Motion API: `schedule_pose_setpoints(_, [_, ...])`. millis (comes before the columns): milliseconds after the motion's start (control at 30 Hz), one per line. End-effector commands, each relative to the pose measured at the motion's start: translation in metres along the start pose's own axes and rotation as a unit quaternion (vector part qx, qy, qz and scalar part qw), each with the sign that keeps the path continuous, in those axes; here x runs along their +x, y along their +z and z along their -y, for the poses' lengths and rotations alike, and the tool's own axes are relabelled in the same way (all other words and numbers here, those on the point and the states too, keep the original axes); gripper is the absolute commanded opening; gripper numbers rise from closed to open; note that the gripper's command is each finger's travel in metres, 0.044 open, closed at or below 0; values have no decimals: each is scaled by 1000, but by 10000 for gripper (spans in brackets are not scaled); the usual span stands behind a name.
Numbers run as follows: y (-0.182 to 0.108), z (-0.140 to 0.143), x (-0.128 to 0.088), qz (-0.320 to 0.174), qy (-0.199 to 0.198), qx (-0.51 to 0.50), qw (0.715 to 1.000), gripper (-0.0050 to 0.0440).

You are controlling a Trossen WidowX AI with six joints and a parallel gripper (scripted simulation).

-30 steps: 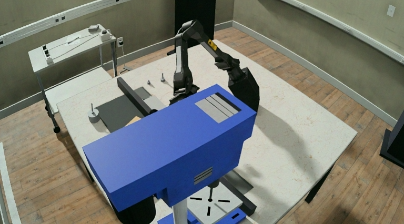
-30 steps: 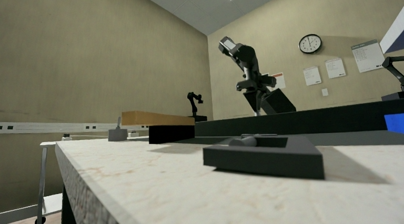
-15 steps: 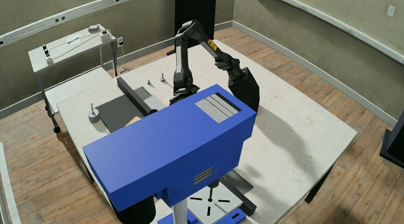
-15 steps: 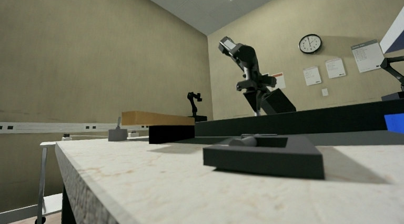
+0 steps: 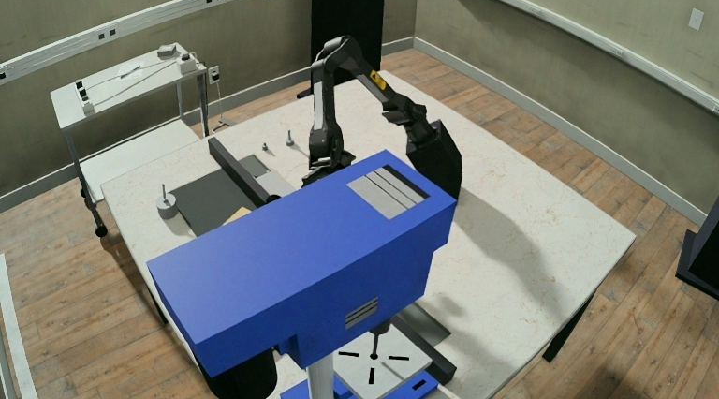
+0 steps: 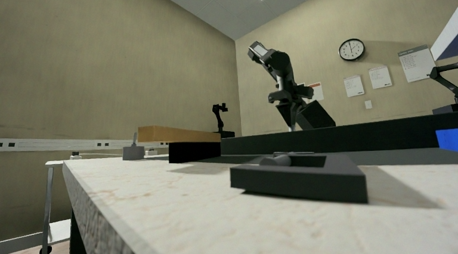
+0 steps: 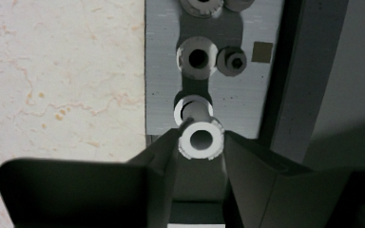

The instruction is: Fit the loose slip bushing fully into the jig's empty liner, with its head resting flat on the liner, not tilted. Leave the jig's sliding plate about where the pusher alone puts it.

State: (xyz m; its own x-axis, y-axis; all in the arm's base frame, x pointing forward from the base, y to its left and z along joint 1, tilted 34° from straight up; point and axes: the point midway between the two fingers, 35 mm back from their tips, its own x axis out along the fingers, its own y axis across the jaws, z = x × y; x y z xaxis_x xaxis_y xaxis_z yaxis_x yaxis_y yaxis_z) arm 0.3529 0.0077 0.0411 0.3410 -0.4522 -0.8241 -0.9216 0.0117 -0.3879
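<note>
In the wrist view my gripper (image 7: 201, 137) is shut on the slip bushing (image 7: 201, 139), a pale ring with a knurled head seen end-on. It hangs just above the empty liner in the grey sliding plate (image 7: 209, 71); the bushing's shank tip overlaps the liner's near rim. A fitted bushing (image 7: 197, 58) with a lock screw (image 7: 232, 61) sits further along the plate. In the top view the gripper (image 5: 323, 164) points down behind the blue drill head. In the exterior view the gripper (image 6: 292, 121) stands behind the jig's dark rail (image 6: 337, 136).
A blue drill press (image 5: 301, 261) stands at the table's front and hides much of the jig. A dark tray (image 6: 300, 173) holds a grey cylinder. A wooden block (image 6: 177, 134) rests on a black block. A pusher knob (image 5: 166, 203) stands at the left. A dark rail (image 7: 290, 71) borders the plate.
</note>
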Motion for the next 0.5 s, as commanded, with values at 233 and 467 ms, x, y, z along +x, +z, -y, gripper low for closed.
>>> schedule_pose_setpoints(233, [-1, 0, 1, 4, -3, 3, 1000, -50])
schedule_pose_setpoints(467, [-2, -1, 1, 4, -3, 3, 1000, -50])
